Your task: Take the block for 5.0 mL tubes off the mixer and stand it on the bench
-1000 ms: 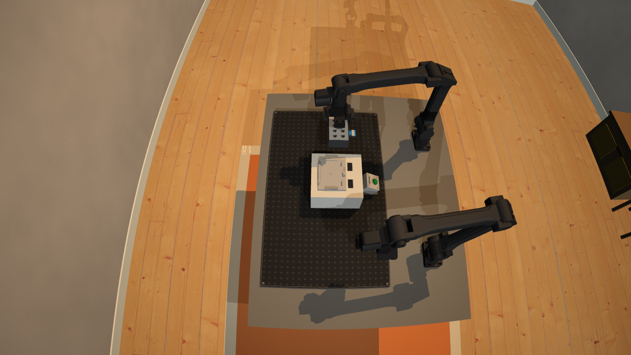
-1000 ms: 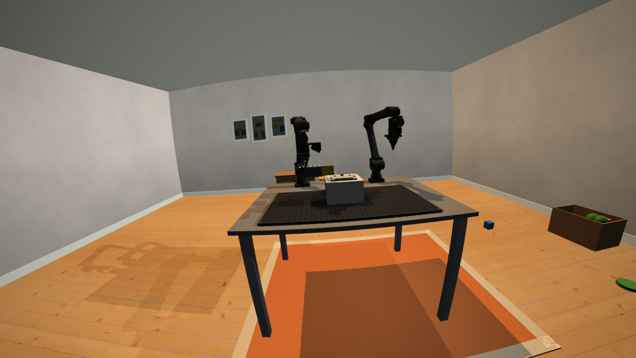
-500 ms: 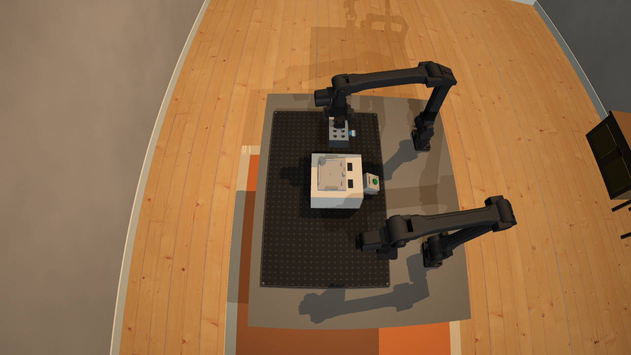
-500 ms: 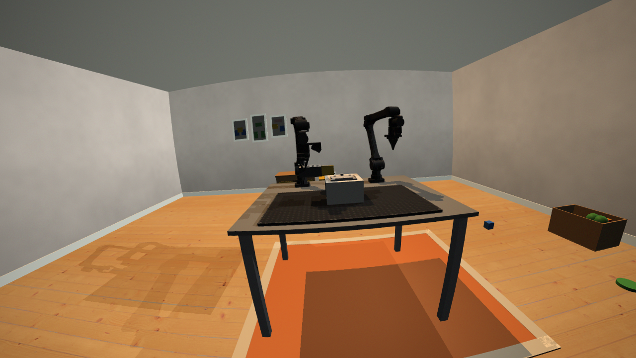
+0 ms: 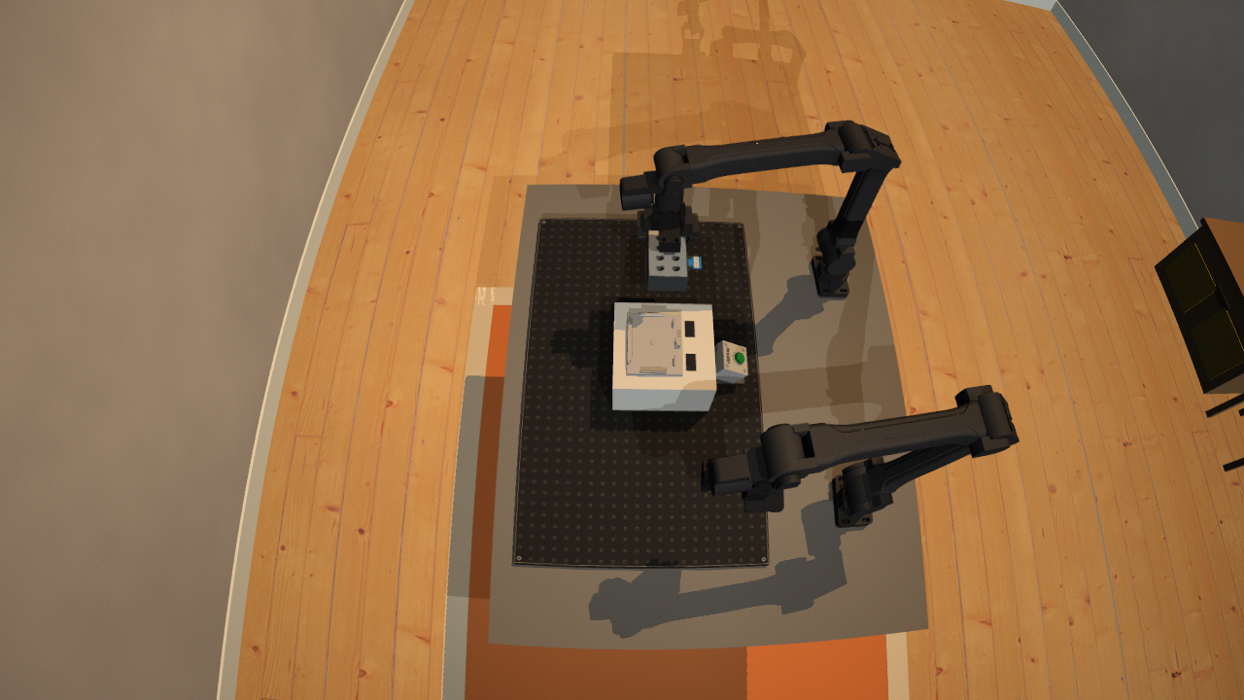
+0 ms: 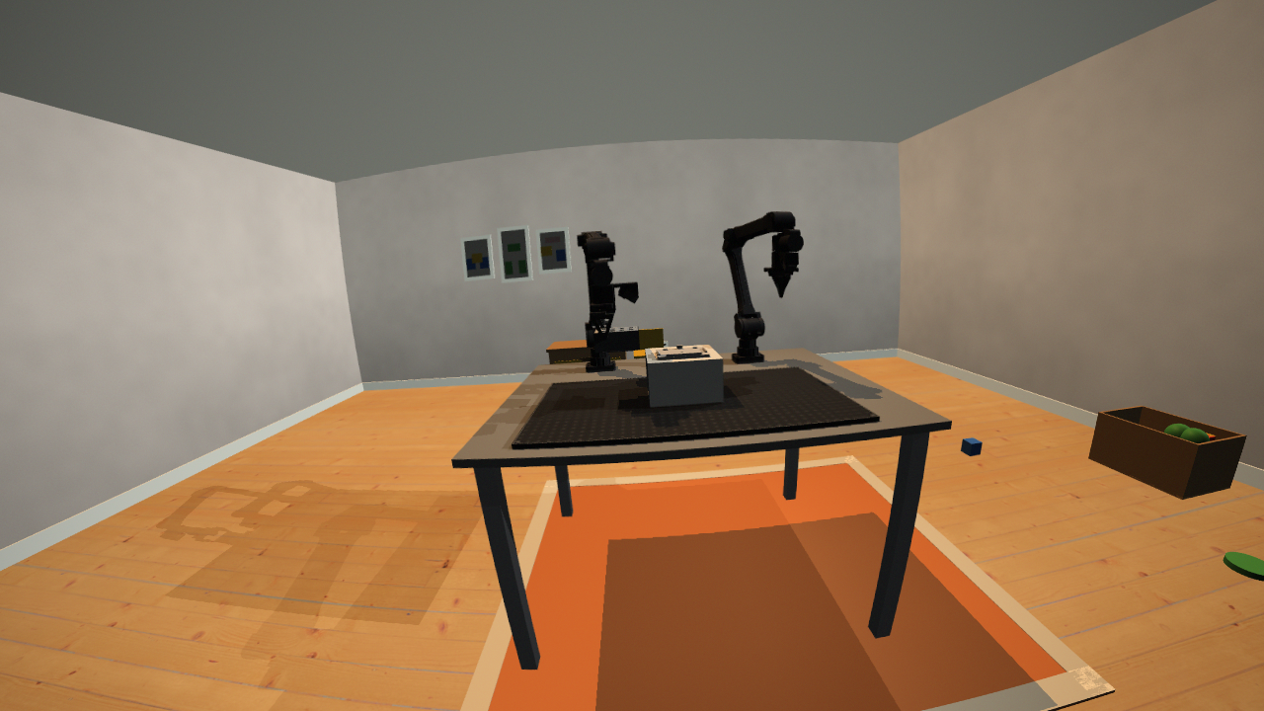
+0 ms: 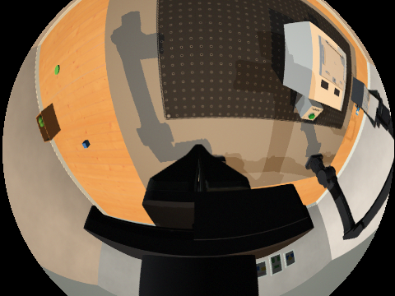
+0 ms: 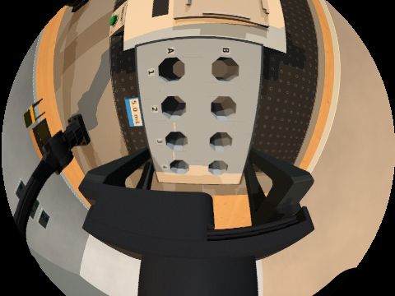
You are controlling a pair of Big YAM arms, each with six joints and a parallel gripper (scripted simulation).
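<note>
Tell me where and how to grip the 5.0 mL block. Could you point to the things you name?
Grip the block (image 5: 668, 262) (image 6: 621, 340) (image 7: 360, 94) (image 8: 197, 123) by its two long outer sides, near row 4, coming from above. Those sides are flat and face opposite ways, and the top is all open wells. The blue-edged label (image 5: 695, 262) (image 7: 357, 110) (image 8: 133, 112) sticks out by row 2, so I'd keep the fingers clear of it.

We count two robot arms (image 5: 765, 157) (image 6: 747, 282), one block (image 5: 667, 271) (image 8: 197, 90), one mixer (image 5: 663, 396) (image 6: 684, 380) (image 7: 298, 62), and three wall pictures (image 6: 514, 254) on the far wall (image 6: 671, 202).
</note>
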